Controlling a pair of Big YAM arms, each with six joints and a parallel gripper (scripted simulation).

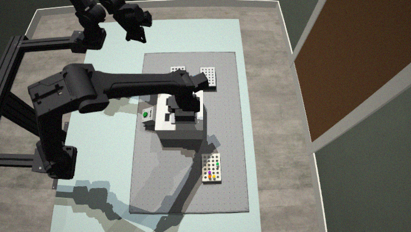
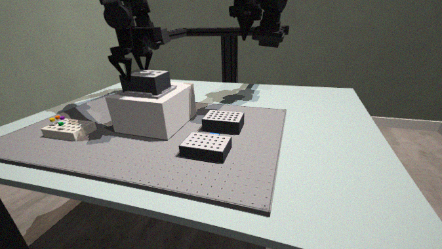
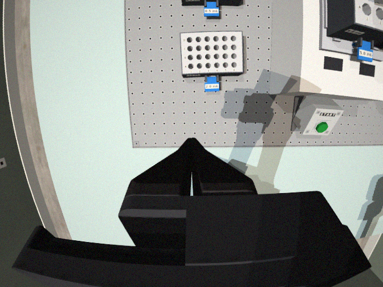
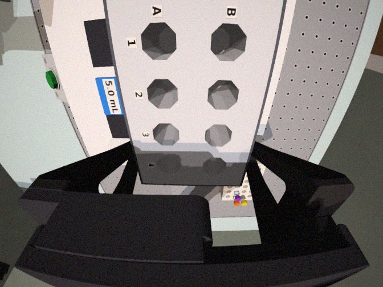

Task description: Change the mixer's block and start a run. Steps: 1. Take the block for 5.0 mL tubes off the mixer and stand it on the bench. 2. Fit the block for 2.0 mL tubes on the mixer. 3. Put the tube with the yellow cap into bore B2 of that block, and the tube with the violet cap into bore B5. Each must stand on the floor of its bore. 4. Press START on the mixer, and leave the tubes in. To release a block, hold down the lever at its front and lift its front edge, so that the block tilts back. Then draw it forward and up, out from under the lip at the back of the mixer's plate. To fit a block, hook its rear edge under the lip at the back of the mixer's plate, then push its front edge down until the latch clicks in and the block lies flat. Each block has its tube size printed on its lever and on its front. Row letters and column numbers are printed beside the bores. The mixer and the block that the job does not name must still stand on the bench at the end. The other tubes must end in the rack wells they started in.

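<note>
The 5.0 mL block [image 2: 145, 83] [image 3: 341, 20] [image 4: 192, 69] is on top of the mixer [image 2: 138, 114] [image 3: 315, 74]; I cannot tell whether its front edge is raised. My right gripper [image 2: 136, 73] [image 4: 191, 144] is shut on it across the column 4 end. My left gripper [image 2: 244, 38] [image 3: 191, 144] is shut and empty, in the air before the 2.0 mL block [image 1: 177, 68] [image 2: 223, 122] [image 3: 212, 52], which stands on the bench. The yellow-capped tube [image 1: 214, 176] [image 2: 52, 119] [image 4: 244, 203] and violet-capped tube [image 1: 209, 172] [image 2: 62, 117] [image 4: 237, 197] stand in the rack [image 1: 211, 181] [image 2: 59, 135].
The 0.5 mL block [image 2: 204, 141] stands behind the 2.0 mL block. Orange [image 1: 209, 176] and green [image 1: 218, 164] caps also show in the rack. The green START button [image 1: 145, 114] [image 3: 322, 126] [image 4: 51, 79] is at the mixer's front. My right arm crosses above the mixer.
</note>
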